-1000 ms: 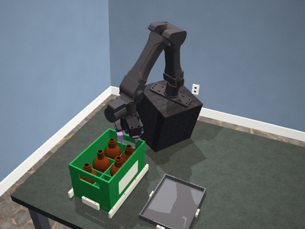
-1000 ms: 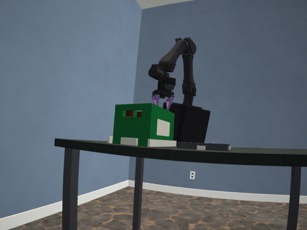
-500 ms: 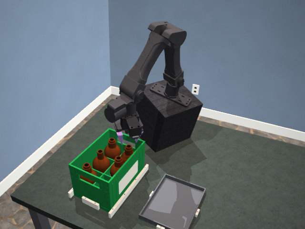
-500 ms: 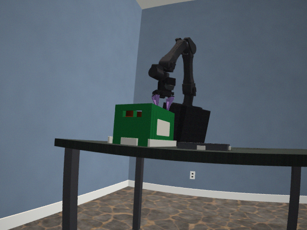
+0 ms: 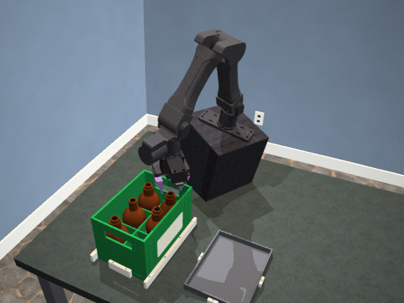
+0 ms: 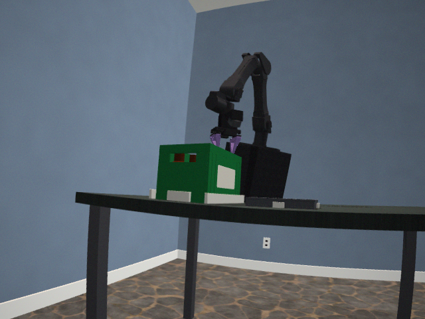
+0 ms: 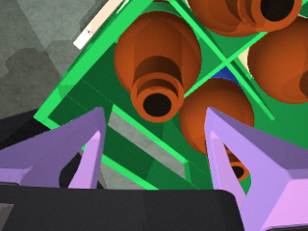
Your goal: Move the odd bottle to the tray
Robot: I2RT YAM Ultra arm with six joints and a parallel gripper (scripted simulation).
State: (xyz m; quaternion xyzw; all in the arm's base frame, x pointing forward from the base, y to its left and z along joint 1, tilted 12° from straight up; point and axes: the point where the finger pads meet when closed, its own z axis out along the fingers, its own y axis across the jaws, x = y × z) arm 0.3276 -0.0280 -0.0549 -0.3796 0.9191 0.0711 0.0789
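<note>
Gripper (image 5: 171, 190) (image 6: 224, 148) (image 7: 155, 116), your jaws spread, above the crate (image 5: 118, 255) (image 6: 181, 178) (image 7: 91, 59) toward the top view's left worktop (image 5: 310, 235) (image 6: 309, 218) (image 7: 43, 24) corner.
</note>
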